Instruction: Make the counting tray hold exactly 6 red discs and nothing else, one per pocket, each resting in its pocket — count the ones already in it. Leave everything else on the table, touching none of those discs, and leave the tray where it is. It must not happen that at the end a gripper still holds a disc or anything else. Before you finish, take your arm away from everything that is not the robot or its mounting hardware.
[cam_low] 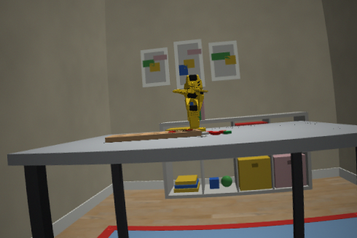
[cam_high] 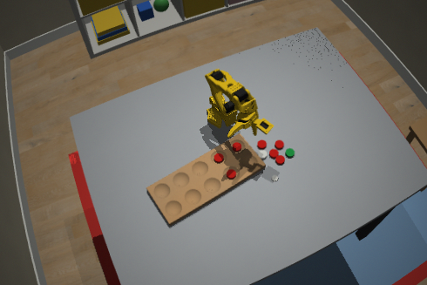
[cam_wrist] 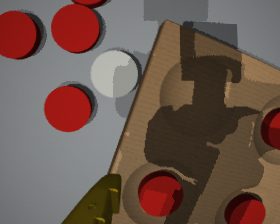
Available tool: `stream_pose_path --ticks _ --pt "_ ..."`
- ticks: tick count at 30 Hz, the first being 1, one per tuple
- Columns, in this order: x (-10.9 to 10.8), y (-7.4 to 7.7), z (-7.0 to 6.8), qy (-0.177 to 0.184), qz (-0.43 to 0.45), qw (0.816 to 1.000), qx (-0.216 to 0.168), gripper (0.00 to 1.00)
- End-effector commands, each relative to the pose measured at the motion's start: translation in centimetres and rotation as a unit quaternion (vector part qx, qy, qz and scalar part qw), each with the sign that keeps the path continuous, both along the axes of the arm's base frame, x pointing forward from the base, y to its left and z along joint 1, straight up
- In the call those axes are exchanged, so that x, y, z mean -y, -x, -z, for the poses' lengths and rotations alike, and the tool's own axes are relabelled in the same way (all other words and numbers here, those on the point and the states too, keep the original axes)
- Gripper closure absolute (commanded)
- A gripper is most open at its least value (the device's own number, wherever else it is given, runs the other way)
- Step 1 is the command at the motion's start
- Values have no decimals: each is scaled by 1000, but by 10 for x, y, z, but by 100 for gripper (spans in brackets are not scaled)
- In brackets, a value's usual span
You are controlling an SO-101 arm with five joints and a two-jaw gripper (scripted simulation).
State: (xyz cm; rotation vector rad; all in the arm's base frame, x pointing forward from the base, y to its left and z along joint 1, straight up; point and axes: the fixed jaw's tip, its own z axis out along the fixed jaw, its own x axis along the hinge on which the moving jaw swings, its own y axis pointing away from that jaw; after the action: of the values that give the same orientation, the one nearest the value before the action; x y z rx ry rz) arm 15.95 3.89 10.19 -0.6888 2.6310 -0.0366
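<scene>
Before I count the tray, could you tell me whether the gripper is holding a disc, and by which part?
Nothing is held: the gripper is open and bare above the counting tray, near the loose red discs.

A tan wooden tray [cam_high: 183,197] held red discs [cam_high: 219,158]; a white disc [cam_high: 262,154] and green disc [cam_high: 289,152] lay on the grey table [cam_high: 131,139]

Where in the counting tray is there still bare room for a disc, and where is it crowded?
The tray has five bare pockets from its left end to the pocket beside the three seated red discs. Off its right end, loose discs cluster tightly.
</scene>
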Motion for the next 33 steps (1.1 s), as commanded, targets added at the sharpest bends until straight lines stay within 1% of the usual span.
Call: stream_pose_path --ticks 1,7,13,33 --pt "-8 -6 -11 -34 35 998 30 0" --pt "-17 -7 -13 -71 81 994 30 0" --pt "-21 -8 -14 -90 104 990 29 0" --pt "-22 -8 -14 -94 109 989 29 0"
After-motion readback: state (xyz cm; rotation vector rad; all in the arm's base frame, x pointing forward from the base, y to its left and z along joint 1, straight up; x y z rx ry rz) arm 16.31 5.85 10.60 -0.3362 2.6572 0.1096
